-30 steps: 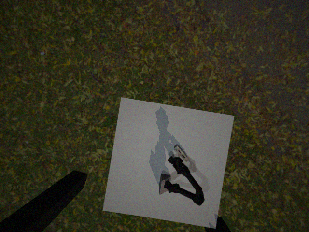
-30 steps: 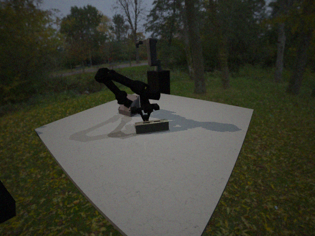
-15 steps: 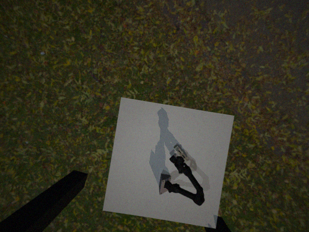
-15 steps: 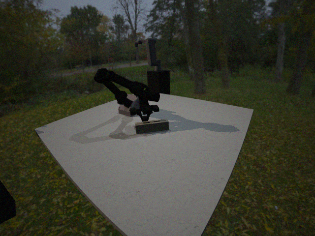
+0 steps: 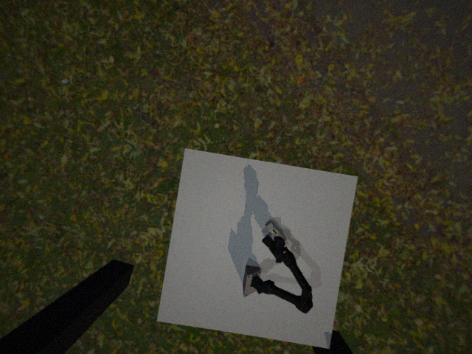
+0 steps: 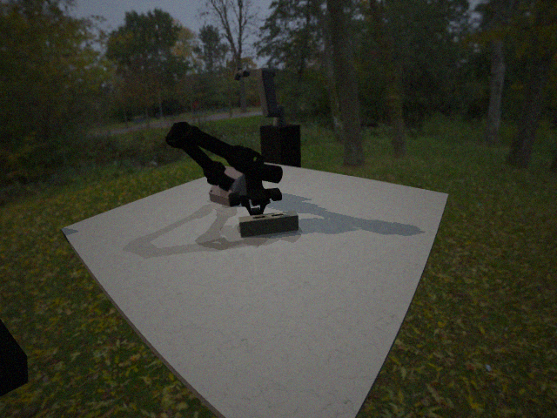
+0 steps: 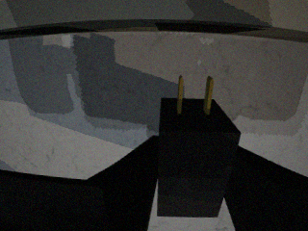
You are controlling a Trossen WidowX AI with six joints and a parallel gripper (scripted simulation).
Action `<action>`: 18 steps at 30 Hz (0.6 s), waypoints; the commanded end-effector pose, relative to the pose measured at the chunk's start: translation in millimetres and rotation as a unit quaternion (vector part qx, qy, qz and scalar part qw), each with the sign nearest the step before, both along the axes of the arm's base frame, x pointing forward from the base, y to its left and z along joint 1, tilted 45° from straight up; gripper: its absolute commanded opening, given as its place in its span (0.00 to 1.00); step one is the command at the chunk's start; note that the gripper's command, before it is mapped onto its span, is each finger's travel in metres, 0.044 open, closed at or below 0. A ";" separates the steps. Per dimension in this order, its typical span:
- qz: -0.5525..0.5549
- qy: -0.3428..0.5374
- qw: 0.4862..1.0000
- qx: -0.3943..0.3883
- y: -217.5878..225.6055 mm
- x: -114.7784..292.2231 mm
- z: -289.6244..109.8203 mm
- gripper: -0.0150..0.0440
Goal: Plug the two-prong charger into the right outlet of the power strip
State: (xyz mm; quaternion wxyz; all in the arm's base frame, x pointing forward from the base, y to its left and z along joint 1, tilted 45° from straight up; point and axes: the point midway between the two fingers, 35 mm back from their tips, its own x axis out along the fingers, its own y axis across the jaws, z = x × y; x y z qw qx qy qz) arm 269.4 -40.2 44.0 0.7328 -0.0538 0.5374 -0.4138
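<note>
My gripper (image 6: 257, 207) (image 5: 271, 234) (image 7: 185, 144) is shut on the black two-prong charger (image 7: 192, 154). In the wrist view its two brass prongs (image 7: 194, 94) point away from the fingers, towards the table. The grey power strip (image 6: 268, 224) (image 5: 270, 223) lies flat on the table with its outlet slots facing up. In the exterior view the gripper hangs just above the strip's left end as seen from there, close to its top face. I cannot tell whether the prongs touch the strip. In the top view the gripper hides much of the strip.
The white table top (image 5: 206, 228) (image 6: 270, 314) stands on leaf-strewn grass. The arm's base block (image 5: 249, 281) (image 6: 222, 196) sits behind the strip. A dark stand with a camera (image 6: 281, 144) rises at the table's far edge. A black beam (image 5: 64, 312) lies off the table.
</note>
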 end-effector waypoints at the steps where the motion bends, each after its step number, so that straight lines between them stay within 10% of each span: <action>1: 0.000 -0.003 1.000 -0.002 -2.7 7.0 4.2 0.25; 18: -0.001 -0.003 1.000 -0.002 -2.8 8.4 4.6 0.25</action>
